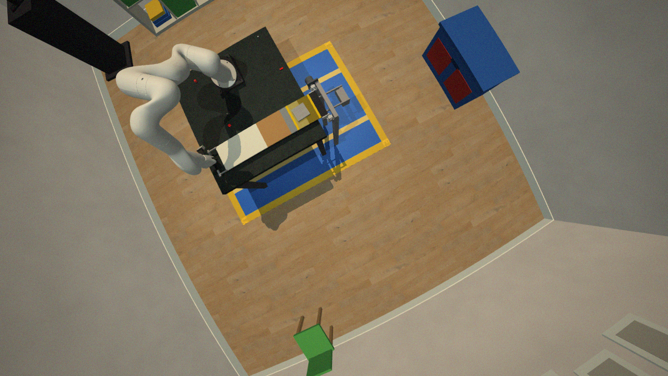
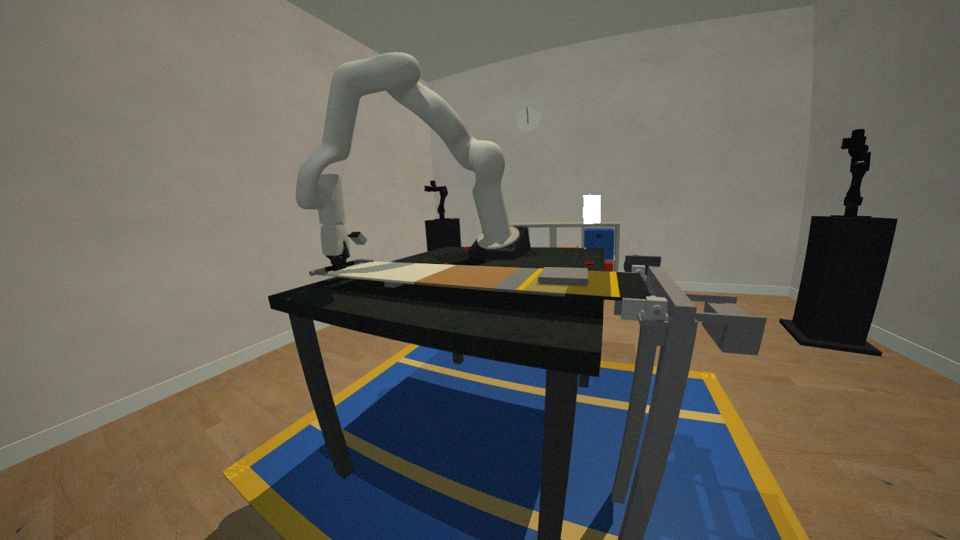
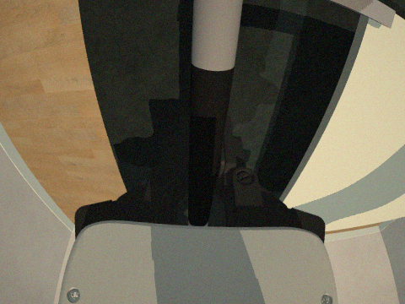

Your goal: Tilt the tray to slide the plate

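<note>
— Grip status?

— Clenched on the pale cylindrical handle bar (image 3: 218, 12) at the free end of the long flat tray (image 2: 403, 271). Black two-finger gripper (image 2: 335, 258) coming straight down from the white jointed arm (image 2: 376, 80), so the far end can pivot on the grey hinge stand (image 2: 661, 315) past the edge of the dark square table (image 2: 469, 328).

— And the grey square steel plate?

— Lying flat (image 2: 563, 274) on the yellow-tinted band (image 1: 290, 122) near the hinge end, well away from the gripper. Seemingly between the two solid yellow lines, though hard to confirm from the top view, plate (image 1: 300, 112) small there.

— Tray attitude?

— Nearly level, handle end barely above the table top. Cream (image 1: 240, 142), brown and grey patches of bed between handle and band. Probably low on purpose: a flat bed gives the plate no reason to slide further.

— Remaining work?

— Judged almost done. Lowering onto the rest, then release. Rest itself not clearly made out in any view.

— Risk?

— A jolt at touchdown nudging the plate onto a line. Slow, even descent advisable.
</note>
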`<state>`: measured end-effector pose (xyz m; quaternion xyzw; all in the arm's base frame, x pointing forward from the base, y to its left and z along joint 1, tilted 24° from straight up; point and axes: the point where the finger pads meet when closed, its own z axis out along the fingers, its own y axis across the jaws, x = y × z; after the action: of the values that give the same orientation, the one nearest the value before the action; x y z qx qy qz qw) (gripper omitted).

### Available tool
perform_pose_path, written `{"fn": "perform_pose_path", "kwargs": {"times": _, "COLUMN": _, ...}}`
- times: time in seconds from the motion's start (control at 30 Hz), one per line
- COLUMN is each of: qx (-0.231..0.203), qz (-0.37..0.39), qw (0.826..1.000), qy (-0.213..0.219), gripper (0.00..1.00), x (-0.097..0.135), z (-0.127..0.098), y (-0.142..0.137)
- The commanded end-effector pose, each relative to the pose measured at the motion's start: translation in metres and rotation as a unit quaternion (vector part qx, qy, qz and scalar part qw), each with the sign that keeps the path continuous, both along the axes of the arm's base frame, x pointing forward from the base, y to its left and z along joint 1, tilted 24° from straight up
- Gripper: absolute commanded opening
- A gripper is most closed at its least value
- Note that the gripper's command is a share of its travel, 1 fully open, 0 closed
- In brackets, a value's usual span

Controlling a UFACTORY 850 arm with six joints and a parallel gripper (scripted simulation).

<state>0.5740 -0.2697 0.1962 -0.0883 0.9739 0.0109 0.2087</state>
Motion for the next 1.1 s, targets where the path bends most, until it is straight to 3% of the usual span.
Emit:
{"fn": "perform_pose_path", "kwargs": {"times": 0.0, "qx": -0.001, "qz": 0.000, "qw": 1.000, "qy": -0.001, "gripper": 0.00, "x": 0.0018, "z": -0.0015, "y": -0.0004}}
{"fn": "perform_pose_path", "kwargs": {"times": 0.83, "qx": -0.001, "qz": 0.000, "qw": 1.000, "qy": -0.001, "gripper": 0.00, "x": 0.0023, "z": -0.0026, "y": -0.0003}}
{"fn": "perform_pose_path", "kwargs": {"times": 0.87, "qx": -0.001, "qz": 0.000, "qw": 1.000, "qy": -0.001, "gripper": 0.40, "x": 0.0023, "z": -0.0026, "y": -0.0003}}
{"fn": "perform_pose_path", "kwargs": {"times": 1.07, "qx": -0.001, "qz": 0.000, "qw": 1.000, "qy": -0.001, "gripper": 0.40, "x": 0.0023, "z": -0.0026, "y": -0.0003}}
